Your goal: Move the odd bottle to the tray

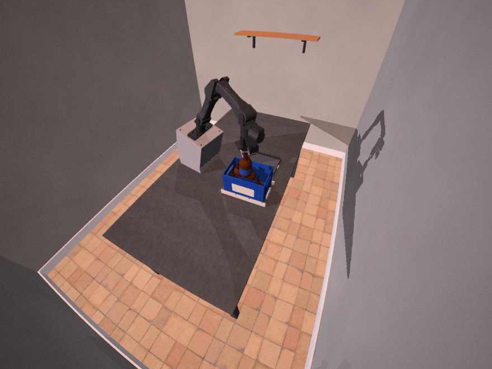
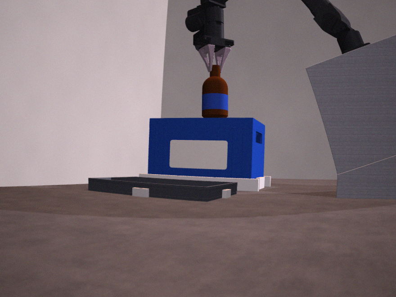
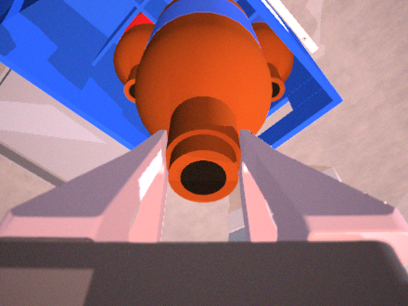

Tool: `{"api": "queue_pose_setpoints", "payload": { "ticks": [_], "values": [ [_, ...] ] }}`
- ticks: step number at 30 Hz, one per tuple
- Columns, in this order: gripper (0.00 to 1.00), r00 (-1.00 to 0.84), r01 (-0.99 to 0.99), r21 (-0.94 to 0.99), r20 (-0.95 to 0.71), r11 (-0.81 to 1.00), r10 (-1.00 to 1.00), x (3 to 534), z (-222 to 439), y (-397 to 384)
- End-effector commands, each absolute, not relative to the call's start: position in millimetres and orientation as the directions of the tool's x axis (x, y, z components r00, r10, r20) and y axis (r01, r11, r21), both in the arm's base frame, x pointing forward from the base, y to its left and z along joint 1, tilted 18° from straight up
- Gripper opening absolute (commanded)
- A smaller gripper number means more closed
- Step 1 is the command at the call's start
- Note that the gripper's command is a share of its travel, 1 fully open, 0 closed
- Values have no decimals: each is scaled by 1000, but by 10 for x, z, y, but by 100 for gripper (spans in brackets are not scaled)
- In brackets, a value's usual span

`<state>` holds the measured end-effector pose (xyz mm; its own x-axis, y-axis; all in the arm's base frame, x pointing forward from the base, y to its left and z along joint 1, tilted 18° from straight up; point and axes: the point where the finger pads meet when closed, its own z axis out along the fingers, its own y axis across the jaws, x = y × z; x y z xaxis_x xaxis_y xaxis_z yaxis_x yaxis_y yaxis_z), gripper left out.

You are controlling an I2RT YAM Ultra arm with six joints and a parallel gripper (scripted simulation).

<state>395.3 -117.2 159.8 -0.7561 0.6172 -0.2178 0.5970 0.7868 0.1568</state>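
Observation:
My gripper [image 1: 245, 154] [image 2: 215, 70] [image 3: 203, 142] is shut on the neck of a brown bottle with a blue label [image 1: 245, 163] [image 2: 214, 86] [image 3: 204, 63]. The bottle hangs upright above the blue crate [image 1: 227, 180] [image 2: 198, 129] [image 3: 99, 114], its base about level with the crate's rim in the exterior view. In the wrist view, one brown bottle [image 3: 130, 51] stands in the crate at the left and another [image 3: 279, 51] at the right; the held bottle partly hides both. A bottle neck [image 1: 258, 181] shows at the crate's front right. The dark tray [image 2: 110, 186] lies beside the crate.
White strips [image 1: 242, 198] [image 2: 248, 184] run along the crate's foot. Small white blocks [image 2: 140, 192] sit against the tray's side. The arm's grey base block [image 1: 188, 151] [image 2: 360, 112] stands near the crate. An orange shelf [image 1: 277, 36] hangs on the back wall.

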Motion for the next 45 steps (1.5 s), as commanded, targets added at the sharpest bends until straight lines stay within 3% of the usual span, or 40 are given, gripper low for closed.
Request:
{"api": "queue_pose_setpoints", "payload": {
  "ticks": [1, 45],
  "values": [
    [0, -727, 592, 186, -295, 784, 619, 3968, 1897, -1224],
    [0, -735, 586, 184, -290, 790, 613, 3971, 1884, -1149]
  ]
}}
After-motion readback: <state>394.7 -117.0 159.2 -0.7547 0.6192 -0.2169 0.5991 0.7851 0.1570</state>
